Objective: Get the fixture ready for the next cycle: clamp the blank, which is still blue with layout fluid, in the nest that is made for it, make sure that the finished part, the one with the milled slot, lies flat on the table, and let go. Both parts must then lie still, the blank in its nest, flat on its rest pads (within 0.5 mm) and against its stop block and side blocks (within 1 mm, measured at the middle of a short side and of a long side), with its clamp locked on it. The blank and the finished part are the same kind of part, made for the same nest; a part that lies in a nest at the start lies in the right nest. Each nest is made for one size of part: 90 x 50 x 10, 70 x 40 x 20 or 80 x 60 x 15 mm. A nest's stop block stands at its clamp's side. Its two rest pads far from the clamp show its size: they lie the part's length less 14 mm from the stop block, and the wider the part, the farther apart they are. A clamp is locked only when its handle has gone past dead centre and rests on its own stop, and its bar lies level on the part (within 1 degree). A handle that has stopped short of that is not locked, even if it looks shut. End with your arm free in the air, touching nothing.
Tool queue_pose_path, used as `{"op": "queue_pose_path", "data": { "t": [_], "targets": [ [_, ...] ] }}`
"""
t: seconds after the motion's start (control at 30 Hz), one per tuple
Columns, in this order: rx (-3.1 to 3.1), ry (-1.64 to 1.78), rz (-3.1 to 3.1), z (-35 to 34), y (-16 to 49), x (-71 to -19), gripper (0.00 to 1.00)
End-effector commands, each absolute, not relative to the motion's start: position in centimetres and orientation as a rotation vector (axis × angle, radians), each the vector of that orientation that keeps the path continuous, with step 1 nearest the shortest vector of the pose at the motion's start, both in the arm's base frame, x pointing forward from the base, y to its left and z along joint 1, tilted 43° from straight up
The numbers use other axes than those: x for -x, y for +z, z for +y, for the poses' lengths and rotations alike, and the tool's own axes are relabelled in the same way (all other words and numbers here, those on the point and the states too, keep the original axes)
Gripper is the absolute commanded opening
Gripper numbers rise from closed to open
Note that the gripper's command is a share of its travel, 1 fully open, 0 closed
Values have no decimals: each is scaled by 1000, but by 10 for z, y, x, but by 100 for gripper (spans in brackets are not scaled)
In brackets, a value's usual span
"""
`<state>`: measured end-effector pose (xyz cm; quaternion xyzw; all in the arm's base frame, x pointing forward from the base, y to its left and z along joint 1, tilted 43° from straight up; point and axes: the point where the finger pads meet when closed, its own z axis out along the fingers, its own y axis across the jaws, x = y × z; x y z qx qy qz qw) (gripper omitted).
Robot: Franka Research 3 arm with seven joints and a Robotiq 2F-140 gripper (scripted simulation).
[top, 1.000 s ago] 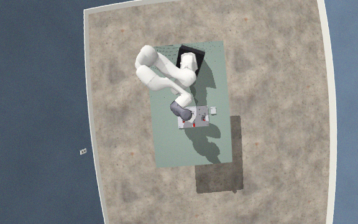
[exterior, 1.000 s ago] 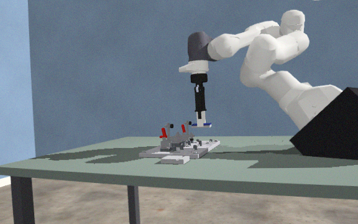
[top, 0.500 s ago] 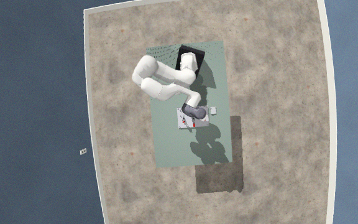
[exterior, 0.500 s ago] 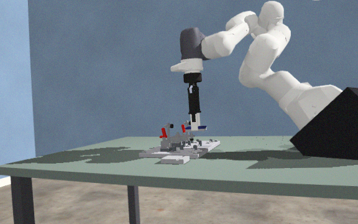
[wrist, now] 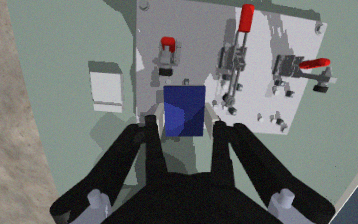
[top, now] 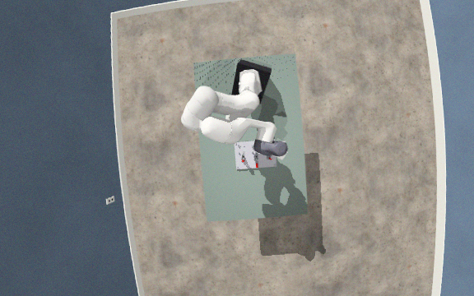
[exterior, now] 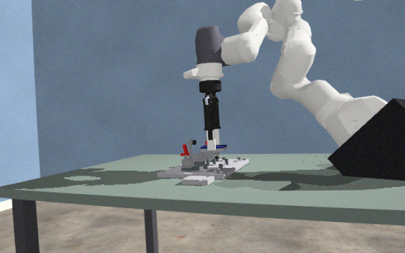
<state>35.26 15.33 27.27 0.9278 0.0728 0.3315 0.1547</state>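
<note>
My gripper [exterior: 212, 147] [wrist: 184, 110] is shut on the blue blank [exterior: 221, 146] [wrist: 184, 100], held by its long sides, level in the air above the fixture plate [top: 248, 149] [exterior: 167, 173] [wrist: 200, 27]. In the wrist view the blank covers much of the left nest. The left clamp [wrist: 168, 56] and right clamp [wrist: 290, 66] stand open, bars raised. The middle clamp [wrist: 237, 60] has its bar down over an empty nest; whether it is locked I cannot tell. The pale finished part [exterior: 197, 180] [wrist: 106, 89] lies flat on the table beside the plate; its slot is not clear.
The raised bars and red handles stand up from the plate close to the gripper. Rest pads and small blocks show at the middle and right nests. The green table [top: 229, 197] [exterior: 294, 200] [wrist: 330, 165] surrounds the plate. The black robot base [top: 241, 65] [exterior: 382, 147] stands at one end.
</note>
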Motion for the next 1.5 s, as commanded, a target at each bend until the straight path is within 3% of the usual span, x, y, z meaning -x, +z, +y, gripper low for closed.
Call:
{"op": "queue_pose_path", "data": {
  "t": [0.0,1.47],
  "targets": [
    [-2707,989,98,172,271,-354,0],
    [-2714,997,64,189,266,-354,0]
  ]
}}
